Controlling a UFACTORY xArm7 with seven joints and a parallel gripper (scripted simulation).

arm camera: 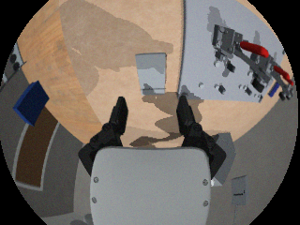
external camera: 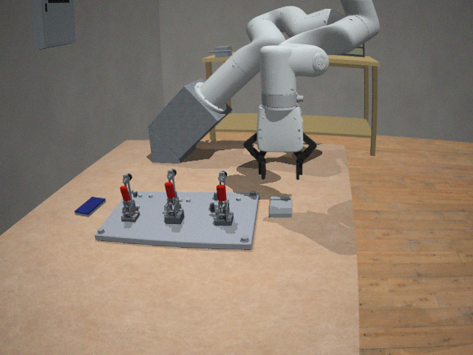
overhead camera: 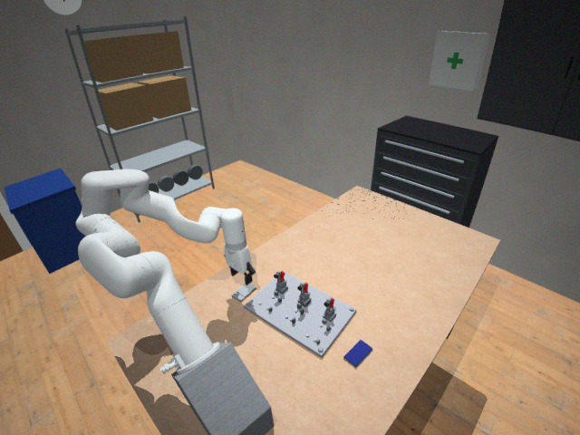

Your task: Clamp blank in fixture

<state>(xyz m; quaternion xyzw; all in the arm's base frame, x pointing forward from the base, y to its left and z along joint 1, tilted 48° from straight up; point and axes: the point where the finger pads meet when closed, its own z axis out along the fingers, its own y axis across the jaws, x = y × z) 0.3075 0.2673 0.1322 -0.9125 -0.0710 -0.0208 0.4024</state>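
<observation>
My gripper (overhead camera: pixel 241 277) (external camera: pixel 280 177) (arm camera: pixel 152 103) is open and empty, above the table near the grey finished part. The finished part (overhead camera: pixel 244 292) (external camera: pixel 280 207) (arm camera: pixel 152 72) appears to lie flat on the table beside the fixture plate (overhead camera: pixel 274 319) (external camera: pixel 191 234) (arm camera: pixel 202 56), close to its edge. Its slot is hard to make out; a line shows near one end. The blue blank (overhead camera: pixel 358 353) (external camera: pixel 90 206) lies flat on the table beyond the plate's opposite end. Three clamps (external camera: pixel 222 215) (external camera: pixel 174 215) (external camera: pixel 129 214) with red grips stand on the plate, their black-tipped arms raised. No part shows in the nests.
The arm's grey base block (overhead camera: pixel 225 388) (external camera: pixel 171 133) stands on the table (overhead camera: pixel 398 262) (external camera: pixel 191 298). Small pads and blocks stand on the plate in front of the clamps. Bolt heads show at plate corners. The table edge lies beyond the finished part, on the side away from the plate.
</observation>
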